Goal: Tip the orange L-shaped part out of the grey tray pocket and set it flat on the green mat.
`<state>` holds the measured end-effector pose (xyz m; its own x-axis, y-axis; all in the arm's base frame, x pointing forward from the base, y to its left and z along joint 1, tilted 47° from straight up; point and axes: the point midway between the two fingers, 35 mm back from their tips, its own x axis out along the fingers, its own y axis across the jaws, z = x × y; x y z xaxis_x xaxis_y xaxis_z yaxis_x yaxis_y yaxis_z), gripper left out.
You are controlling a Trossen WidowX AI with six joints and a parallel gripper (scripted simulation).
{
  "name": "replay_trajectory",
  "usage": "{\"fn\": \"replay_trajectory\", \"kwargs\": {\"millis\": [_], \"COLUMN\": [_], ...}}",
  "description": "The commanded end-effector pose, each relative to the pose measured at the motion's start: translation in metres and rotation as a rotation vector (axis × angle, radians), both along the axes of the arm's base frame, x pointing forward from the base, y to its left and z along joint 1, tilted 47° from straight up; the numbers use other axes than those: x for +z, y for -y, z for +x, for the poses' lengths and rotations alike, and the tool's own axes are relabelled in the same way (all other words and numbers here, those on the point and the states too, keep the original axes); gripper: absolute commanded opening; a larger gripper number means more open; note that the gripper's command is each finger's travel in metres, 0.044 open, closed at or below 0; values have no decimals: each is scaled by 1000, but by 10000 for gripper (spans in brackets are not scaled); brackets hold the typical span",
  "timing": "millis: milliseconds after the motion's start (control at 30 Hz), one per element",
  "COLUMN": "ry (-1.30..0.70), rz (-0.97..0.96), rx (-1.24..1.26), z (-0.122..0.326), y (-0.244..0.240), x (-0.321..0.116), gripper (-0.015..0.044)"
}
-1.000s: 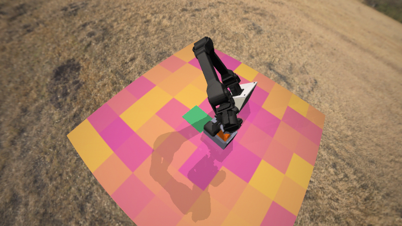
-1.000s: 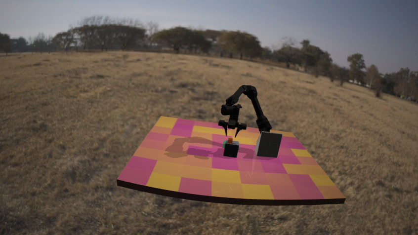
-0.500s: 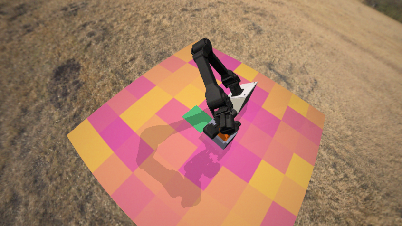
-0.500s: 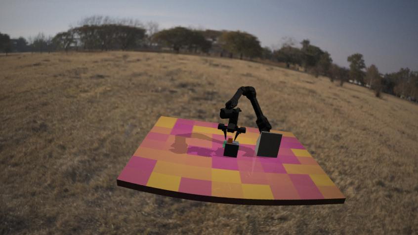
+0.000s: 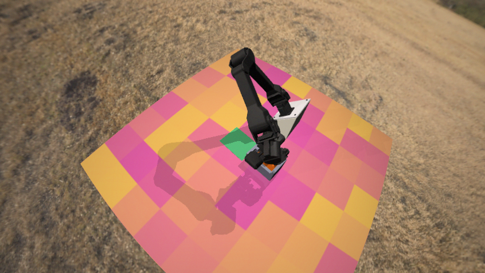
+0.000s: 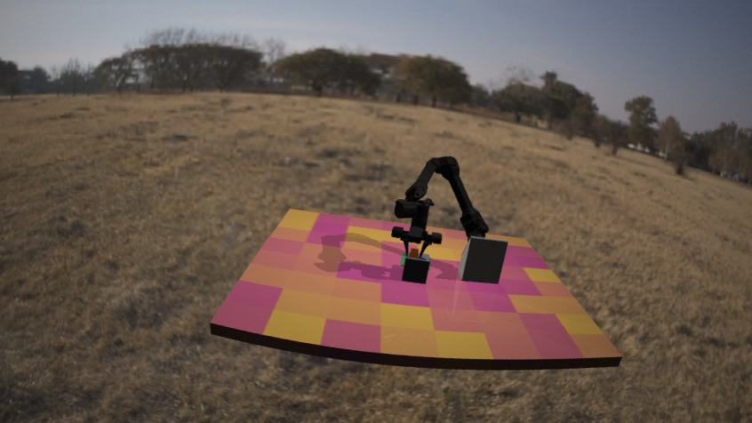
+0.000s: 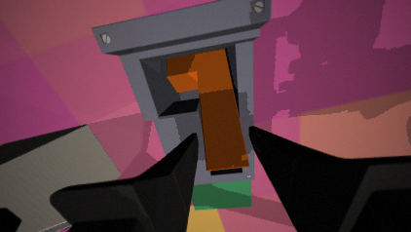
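Note:
The orange L-shaped part (image 5: 270, 167) (image 6: 413, 252) (image 7: 216, 107) is tilted in the pocket of the grey tray (image 5: 268, 173) (image 6: 415, 271) (image 7: 180, 30). Its L-shaped end lies low in the pocket, at the top of the wrist view. Its straight end stands up out of the pocket on the side toward the green mat (image 5: 245, 151) (image 7: 221, 196). My gripper (image 6: 414, 256) (image 7: 222, 134) points down over the tray and is open. Its fingers are on either side of the raised end, with a gap showing on each side in the wrist view. In the top view the arm hides the fingertips.
The arm's pale wedge-shaped base (image 5: 288, 124) (image 6: 484, 260) (image 7: 54, 175) stands near the tray, at the left in the wrist view. The green mat lies beside the tray, partly under the arm's shadow. The checkered table top (image 5: 190, 203) (image 6: 352, 299) extends around them.

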<state>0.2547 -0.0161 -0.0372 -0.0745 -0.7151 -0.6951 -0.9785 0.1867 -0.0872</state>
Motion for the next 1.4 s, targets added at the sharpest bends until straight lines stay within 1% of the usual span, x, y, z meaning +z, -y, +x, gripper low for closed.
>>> {"fn": "replay_trajectory", "kwargs": {"millis": [0,333,433,733,1367], "ry": [2,2,2,0,-6], "rz": [1,1,1,0,-2], "rx": [-1,-1,-1,0,4], "z": [0,0,0,0,2], "y": [0,0,0,-3,-25], "x": [0,0,0,3,23], "gripper": [149,82,3,0,0]}}
